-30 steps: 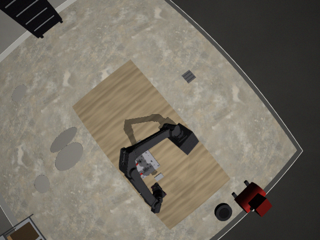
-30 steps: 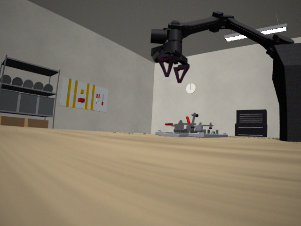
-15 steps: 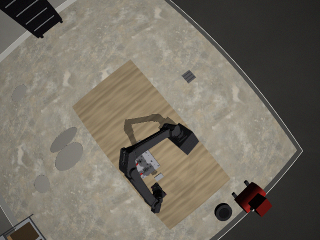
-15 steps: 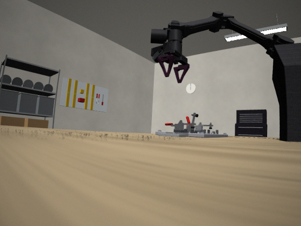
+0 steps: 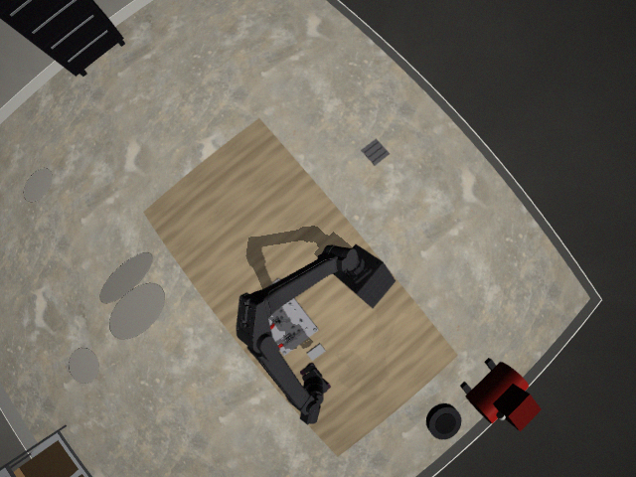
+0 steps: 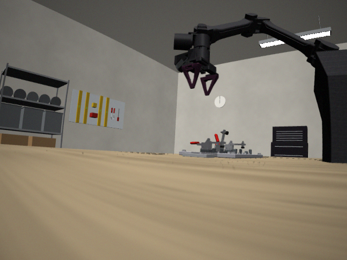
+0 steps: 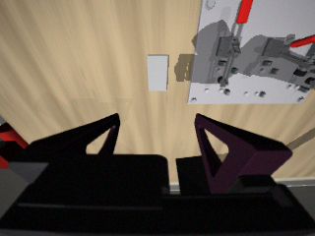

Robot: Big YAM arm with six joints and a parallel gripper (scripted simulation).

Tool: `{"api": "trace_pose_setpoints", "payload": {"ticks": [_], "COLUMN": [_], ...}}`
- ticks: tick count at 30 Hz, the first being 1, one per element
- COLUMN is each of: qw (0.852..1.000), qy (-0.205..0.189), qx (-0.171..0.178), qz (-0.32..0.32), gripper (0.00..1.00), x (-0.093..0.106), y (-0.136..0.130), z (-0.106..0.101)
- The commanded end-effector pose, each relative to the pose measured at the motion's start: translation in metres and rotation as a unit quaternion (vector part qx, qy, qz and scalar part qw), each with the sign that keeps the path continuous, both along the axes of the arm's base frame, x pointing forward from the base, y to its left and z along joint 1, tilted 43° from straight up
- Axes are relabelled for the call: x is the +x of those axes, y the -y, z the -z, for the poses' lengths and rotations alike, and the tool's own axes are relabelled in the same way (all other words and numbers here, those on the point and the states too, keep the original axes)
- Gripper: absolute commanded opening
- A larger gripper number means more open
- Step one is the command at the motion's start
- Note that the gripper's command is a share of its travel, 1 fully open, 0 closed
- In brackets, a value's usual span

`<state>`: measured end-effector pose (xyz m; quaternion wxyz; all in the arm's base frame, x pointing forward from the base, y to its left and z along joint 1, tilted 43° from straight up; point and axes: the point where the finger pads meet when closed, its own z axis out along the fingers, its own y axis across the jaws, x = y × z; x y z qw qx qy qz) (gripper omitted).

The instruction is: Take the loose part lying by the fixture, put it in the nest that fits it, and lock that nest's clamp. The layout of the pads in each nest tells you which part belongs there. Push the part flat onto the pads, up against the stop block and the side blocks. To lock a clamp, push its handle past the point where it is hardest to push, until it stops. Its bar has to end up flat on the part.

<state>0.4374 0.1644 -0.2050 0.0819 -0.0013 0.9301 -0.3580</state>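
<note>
Overhead, the gripper (image 5: 311, 371) (image 6: 199, 91) (image 7: 157, 118) hangs with fingers wide apart, near the pale rectangular block (image 5: 315, 351) (image 7: 157, 73), toward the wooden bench's (image 5: 221, 195) (image 6: 140, 195) (image 7: 74, 59) long edge opposite the arm's base (image 5: 374, 295) (image 6: 336, 111).

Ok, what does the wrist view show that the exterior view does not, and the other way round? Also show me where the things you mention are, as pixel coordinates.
Only wrist: the loose part (image 5: 315, 351) (image 7: 157, 73), pale and rectangular, lying on the table (image 5: 221, 195) (image 6: 140, 201) (image 7: 74, 64) beside the fixture plate (image 5: 303, 315) (image 6: 241, 155) (image 7: 236, 93).
Only exterior: the wall clock (image 6: 219, 101), the shelf unit (image 6: 66, 111) and the tool board (image 6: 96, 109).
Both: the open jaws, the table, and the fixture plate with red clamp handles.
</note>
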Motion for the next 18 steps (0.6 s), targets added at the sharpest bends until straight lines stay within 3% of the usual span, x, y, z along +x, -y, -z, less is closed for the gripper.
{"api": "trace_pose_setpoints", "payload": {"ticks": [1,18], "qw": [1.0,1.0], "qy": [-0.002,-0.005], "qx": [-0.002,-0.004], "qz": [0.008,-0.006], "gripper": [0.92,0.92], "x": [0.003,-0.012], "y": [0.002,-0.006], "z": [0.008,0.012]}}
